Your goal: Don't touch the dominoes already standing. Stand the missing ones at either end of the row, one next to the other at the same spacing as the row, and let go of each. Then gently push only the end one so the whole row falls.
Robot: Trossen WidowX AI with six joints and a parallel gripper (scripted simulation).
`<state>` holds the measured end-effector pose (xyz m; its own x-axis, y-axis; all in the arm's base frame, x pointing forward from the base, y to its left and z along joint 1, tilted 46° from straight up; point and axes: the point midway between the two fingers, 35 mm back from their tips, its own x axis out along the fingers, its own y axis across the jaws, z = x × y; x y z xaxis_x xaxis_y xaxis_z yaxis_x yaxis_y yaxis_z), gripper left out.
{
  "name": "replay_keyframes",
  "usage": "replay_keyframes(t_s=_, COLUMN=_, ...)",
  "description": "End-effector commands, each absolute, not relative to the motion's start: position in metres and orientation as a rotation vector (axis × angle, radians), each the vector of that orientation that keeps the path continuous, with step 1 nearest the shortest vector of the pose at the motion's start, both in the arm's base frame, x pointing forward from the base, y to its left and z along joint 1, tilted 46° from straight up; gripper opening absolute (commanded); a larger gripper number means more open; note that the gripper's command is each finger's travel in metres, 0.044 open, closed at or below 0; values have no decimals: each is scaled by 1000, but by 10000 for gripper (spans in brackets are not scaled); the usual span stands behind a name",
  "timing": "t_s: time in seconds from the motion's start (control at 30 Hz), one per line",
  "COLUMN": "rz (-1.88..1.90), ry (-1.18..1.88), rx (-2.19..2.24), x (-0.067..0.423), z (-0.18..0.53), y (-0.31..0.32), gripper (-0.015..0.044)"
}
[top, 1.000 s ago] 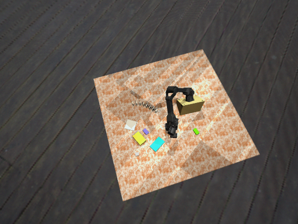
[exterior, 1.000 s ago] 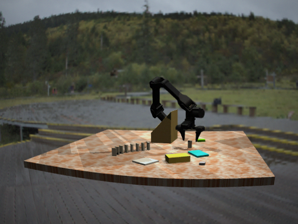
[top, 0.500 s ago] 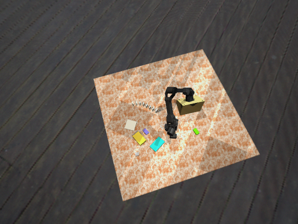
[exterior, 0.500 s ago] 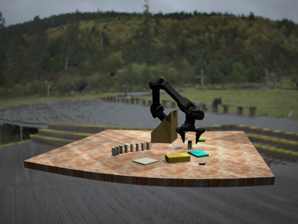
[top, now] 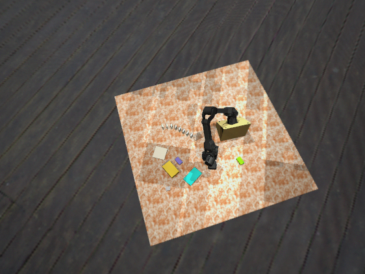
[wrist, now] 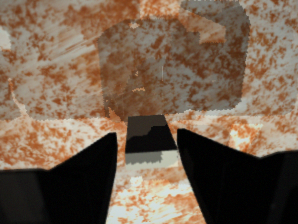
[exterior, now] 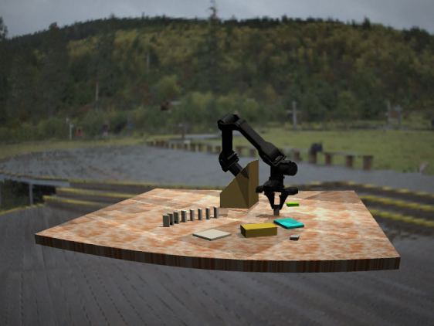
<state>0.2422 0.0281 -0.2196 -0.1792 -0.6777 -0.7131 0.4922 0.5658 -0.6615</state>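
A curved row of several pale grey dominoes (top: 175, 127) (exterior: 191, 215) stands upright, left of the arm. A separate domino (exterior: 276, 212) (wrist: 148, 134) stands upright on the table, right of the row in the exterior view. My gripper (top: 212, 167) (exterior: 276, 207) (wrist: 147, 137) points down around it, part-way open, with one finger on each side. In the wrist view a narrow gap shows at the domino's left, and its right edge is close to the other finger. In the top view the gripper hides this domino.
A cyan slab (top: 192, 176) (exterior: 289, 223) lies beside the gripper. Beyond it are a yellow block (top: 170, 169) (exterior: 259, 229), a purple block (top: 178, 160), a cream tile (top: 160, 152) (exterior: 211, 234) and a small grey block (top: 167, 188) (exterior: 294, 238). A green block (top: 239, 160) (exterior: 293, 204) lies opposite.
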Motion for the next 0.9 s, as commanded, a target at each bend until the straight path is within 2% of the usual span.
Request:
replay_keyframes(t_s=0.0, rz=-1051, ry=1407, rx=-182, x=241, z=-221, y=26, gripper=107)
replay_keyframes(t_s=0.3, rz=-1051, ry=1407, rx=-181, x=242, z=-219, y=28, gripper=107)
replay_keyframes(t_s=0.63, rz=-1046, ry=1409, rx=-169, x=267, z=-127, y=119, gripper=107)
replay_keyframes(t_s=0.87, rz=-1047, ry=1409, rx=-169, x=266, z=-124, y=121, gripper=107)
